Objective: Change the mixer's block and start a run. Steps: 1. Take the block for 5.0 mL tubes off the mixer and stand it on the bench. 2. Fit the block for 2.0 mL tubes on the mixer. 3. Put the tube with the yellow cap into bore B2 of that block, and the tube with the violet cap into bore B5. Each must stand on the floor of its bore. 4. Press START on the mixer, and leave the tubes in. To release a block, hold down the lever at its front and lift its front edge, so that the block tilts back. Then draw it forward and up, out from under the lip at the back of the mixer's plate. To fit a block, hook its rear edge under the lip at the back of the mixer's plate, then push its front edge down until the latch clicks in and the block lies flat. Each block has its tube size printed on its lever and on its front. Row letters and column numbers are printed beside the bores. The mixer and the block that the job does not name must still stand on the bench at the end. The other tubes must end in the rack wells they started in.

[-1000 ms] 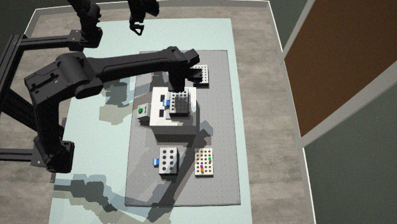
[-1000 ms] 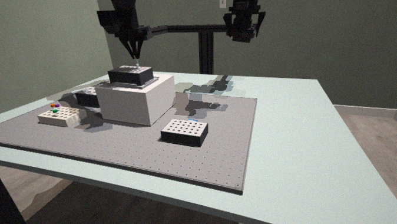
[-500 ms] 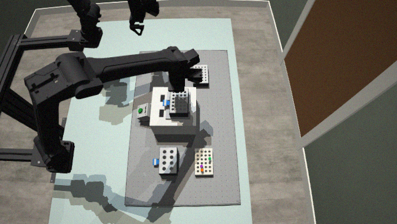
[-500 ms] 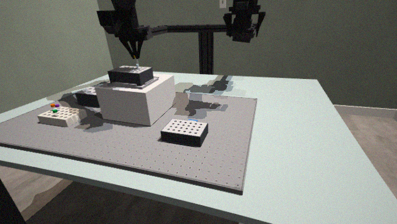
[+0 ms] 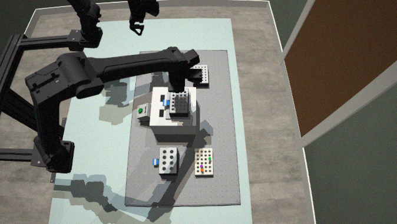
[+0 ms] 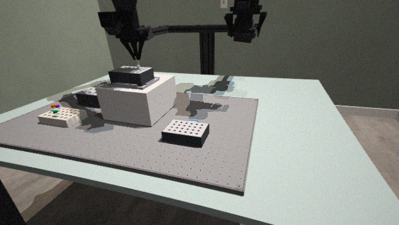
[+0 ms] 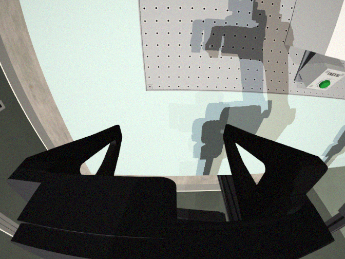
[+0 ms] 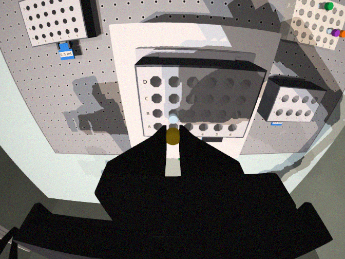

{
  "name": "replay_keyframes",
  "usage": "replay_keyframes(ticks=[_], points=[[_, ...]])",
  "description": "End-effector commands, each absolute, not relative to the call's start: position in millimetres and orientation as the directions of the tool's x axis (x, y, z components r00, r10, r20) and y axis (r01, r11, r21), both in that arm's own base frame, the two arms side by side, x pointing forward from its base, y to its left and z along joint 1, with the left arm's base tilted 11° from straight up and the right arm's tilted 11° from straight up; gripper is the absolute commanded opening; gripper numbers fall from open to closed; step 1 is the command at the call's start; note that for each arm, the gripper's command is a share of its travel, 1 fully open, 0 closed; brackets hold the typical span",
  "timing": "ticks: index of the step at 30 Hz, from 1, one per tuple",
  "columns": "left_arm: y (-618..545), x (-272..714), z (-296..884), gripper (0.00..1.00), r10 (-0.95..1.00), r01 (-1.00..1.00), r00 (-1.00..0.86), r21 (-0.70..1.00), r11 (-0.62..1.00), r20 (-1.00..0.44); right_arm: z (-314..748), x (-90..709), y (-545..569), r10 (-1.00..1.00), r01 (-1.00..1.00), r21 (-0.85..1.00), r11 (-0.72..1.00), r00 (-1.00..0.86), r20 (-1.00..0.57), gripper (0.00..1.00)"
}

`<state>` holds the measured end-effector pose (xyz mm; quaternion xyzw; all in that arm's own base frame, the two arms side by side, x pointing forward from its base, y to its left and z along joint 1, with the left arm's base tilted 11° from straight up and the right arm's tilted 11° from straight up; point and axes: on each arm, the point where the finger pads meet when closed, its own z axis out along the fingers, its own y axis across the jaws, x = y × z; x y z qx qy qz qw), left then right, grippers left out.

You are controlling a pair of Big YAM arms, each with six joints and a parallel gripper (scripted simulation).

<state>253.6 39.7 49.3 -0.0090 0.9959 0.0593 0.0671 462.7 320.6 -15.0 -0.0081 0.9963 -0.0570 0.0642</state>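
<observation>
My right gripper (image 8: 172, 130) (image 6: 137, 58) is shut on the yellow-capped tube (image 8: 172, 136) (image 6: 138, 63). It holds the tube upright over the block on the mixer; the tube's lower end appears at bore B2 in the right wrist view, its depth unclear. That 24-bore block (image 5: 179, 104) (image 6: 130, 77) (image 8: 164, 89) looks flat on the mixer (image 5: 156, 120) (image 6: 127, 103) (image 8: 122, 41). The violet-capped tube (image 5: 201, 166) (image 6: 57, 106) (image 8: 336, 33) stands in the cream rack (image 6: 53, 121). The eight-bore block (image 5: 168, 160) (image 8: 301, 106) stands on the bench. My left gripper (image 7: 172, 130) (image 5: 137, 32) is open and empty, away from the mixer.
The 0.5 mL block (image 8: 55, 17) (image 6: 186, 129) (image 5: 205, 74) stands on the bench on the other side of the mixer. The green START button (image 5: 140, 110) (image 7: 324, 84) is on a small box in front of the mixer. Green (image 5: 209, 158) and orange (image 5: 202, 170) caps show in the rack.
</observation>
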Motion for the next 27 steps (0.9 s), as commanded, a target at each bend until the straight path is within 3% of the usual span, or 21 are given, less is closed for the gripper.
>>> replay_keyframes(ticks=[1, 27], points=[[42.3, 269.6, 59.6, 1.0, -0.014, -0.034, -0.985, 0.114, 0.993, -0.17, -25.0, 471.0, 321.0, -0.026, -0.011, -0.112, 0.994, -0.991, -0.131, 0.09], [42.1, 268.4, 58.7, 1.0, -0.013, -0.032, -0.986, 0.113, 0.993, -0.165, -34.5, 471.0, 318.3, -0.026, -0.011, -0.114, 0.993, -0.992, -0.127, 0.09]])
